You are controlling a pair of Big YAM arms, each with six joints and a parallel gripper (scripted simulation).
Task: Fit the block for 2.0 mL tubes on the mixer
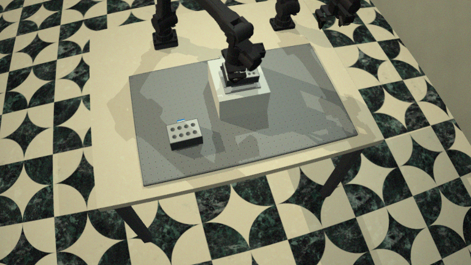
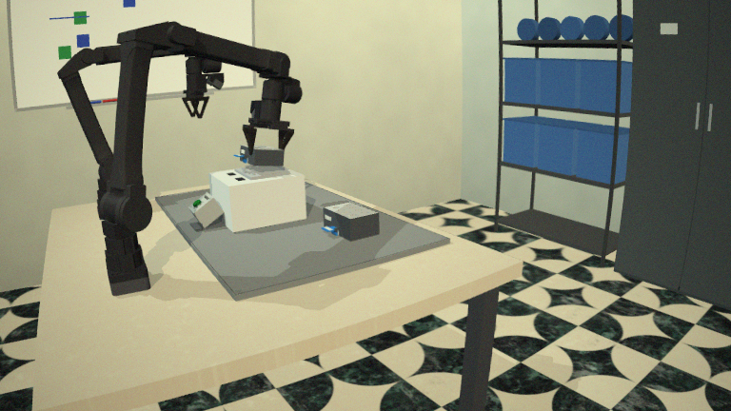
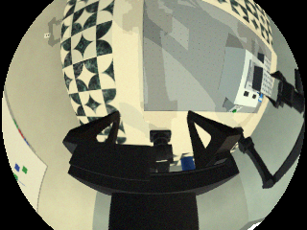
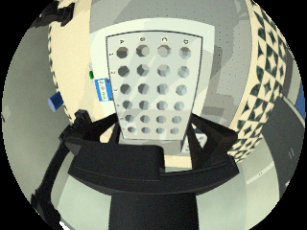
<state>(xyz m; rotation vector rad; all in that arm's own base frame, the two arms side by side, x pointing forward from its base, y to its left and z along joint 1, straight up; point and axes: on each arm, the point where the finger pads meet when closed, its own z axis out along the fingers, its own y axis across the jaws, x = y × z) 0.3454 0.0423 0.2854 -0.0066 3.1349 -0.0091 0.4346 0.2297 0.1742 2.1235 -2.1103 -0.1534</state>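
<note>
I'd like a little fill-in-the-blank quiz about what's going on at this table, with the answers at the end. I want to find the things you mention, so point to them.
1. The right gripper (image 2: 267, 145) (image 4: 153, 114) is closed on a block with many holes (image 2: 267, 156) (image 4: 153, 86), above the white ______.
2. The lever (image 2: 245, 161) (image 4: 103, 90) on that block is coloured ______.
3. The other block (image 1: 184, 130) (image 2: 351, 222) has ______ holes in its top.
4. The left gripper (image 3: 153, 114) is ______, with nothing between its fingers.

Missing words: mixer; blue; eight; open.
</note>
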